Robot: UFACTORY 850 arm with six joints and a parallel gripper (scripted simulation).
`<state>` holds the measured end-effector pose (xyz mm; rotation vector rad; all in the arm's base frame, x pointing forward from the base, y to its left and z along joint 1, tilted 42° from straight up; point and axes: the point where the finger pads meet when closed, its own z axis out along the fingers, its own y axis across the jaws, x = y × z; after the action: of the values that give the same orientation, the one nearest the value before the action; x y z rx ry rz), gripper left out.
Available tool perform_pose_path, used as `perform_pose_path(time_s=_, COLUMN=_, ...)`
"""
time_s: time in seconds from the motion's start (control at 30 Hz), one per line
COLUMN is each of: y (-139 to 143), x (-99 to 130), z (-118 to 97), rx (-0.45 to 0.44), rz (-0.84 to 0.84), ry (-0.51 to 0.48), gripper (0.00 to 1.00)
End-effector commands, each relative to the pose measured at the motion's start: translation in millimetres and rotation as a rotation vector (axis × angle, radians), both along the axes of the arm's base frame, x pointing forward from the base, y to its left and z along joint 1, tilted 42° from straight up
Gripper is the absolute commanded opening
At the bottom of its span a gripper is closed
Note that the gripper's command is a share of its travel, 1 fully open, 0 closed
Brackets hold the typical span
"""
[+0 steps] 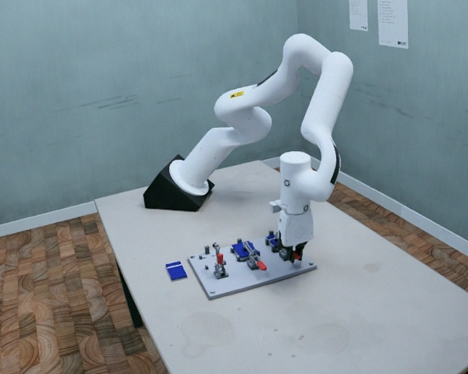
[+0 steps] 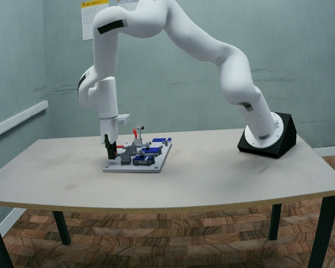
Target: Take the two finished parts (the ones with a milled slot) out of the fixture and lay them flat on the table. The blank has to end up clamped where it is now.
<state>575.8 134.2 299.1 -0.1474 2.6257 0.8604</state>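
Observation:
A grey fixture plate (image 1: 251,270) holds three toggle clamps. My gripper (image 1: 292,255) points straight down at the plate's right end, shut on the red handle of the right clamp (image 2: 119,146). It also shows in the exterior view (image 2: 110,152). A blue part (image 1: 271,240) sits in the right station, partly hidden by the gripper. A second blue part (image 1: 239,248) sits in the middle station, whose red handle (image 1: 260,265) lies flat. The left clamp's handle (image 1: 219,258) stands upright over an empty station. A blue part with a pale slot (image 1: 176,270) lies flat on the table left of the plate.
The arm's black base (image 1: 175,188) stands at the table's back left. The table edge runs close to the left of the slotted part. Papers hang on the walls.

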Motion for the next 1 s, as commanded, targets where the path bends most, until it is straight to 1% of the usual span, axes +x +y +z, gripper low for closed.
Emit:
perform_pose_path(time_s=0.0, y=-0.5, x=0.6, z=0.8, rx=0.000, rz=-0.001, ry=-0.002, gripper=0.00)
perform_pose_path(time_s=0.97, y=-4.1, x=-3.5, z=4.4, rx=0.000, rz=-0.001, ry=-0.002, gripper=0.00)
